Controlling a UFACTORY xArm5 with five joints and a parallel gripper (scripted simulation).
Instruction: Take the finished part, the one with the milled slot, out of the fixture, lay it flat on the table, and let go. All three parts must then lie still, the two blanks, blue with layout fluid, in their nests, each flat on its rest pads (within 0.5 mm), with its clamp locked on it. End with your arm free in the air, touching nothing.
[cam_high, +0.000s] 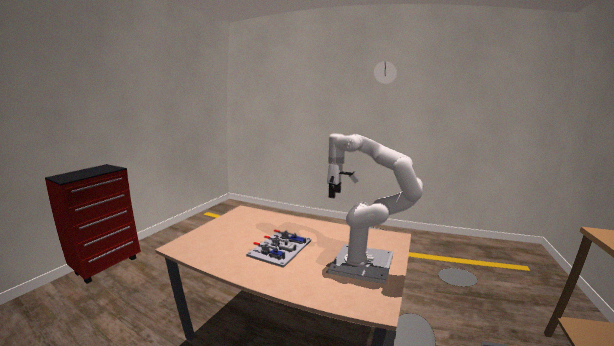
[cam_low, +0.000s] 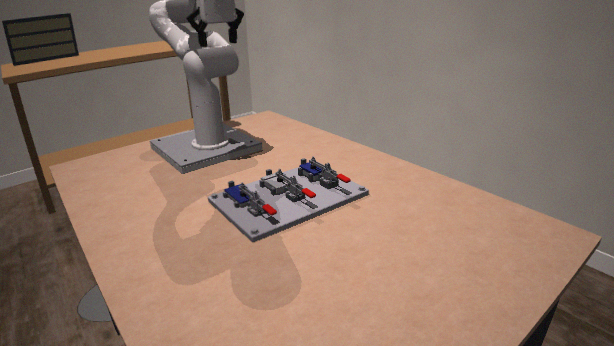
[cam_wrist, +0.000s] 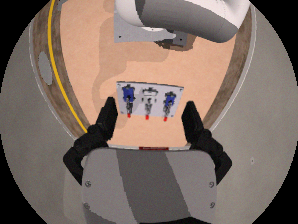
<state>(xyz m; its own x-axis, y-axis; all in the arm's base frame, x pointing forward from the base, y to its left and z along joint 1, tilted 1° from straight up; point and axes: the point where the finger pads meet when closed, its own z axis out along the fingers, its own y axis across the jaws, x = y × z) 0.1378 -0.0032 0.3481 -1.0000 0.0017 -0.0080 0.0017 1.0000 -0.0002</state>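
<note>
Fingers spread wide, empty — high above the fixture, red clamp handles facing away.

The arm is built of smooth, rounded white links with a soft grey sheen, fat cylindrical joints bulging between slimmer tubes. Its column rises from a white collar on a square grey base plate, which has dark screw heads near its corners. The gripper has a pale grey, flat-faced body with small dark screws near its edges and a thin red strip along its front edge. Two black, chunky, angled fingers form the jaws. A small pale block on a black bracket juts from the wrist.
</note>
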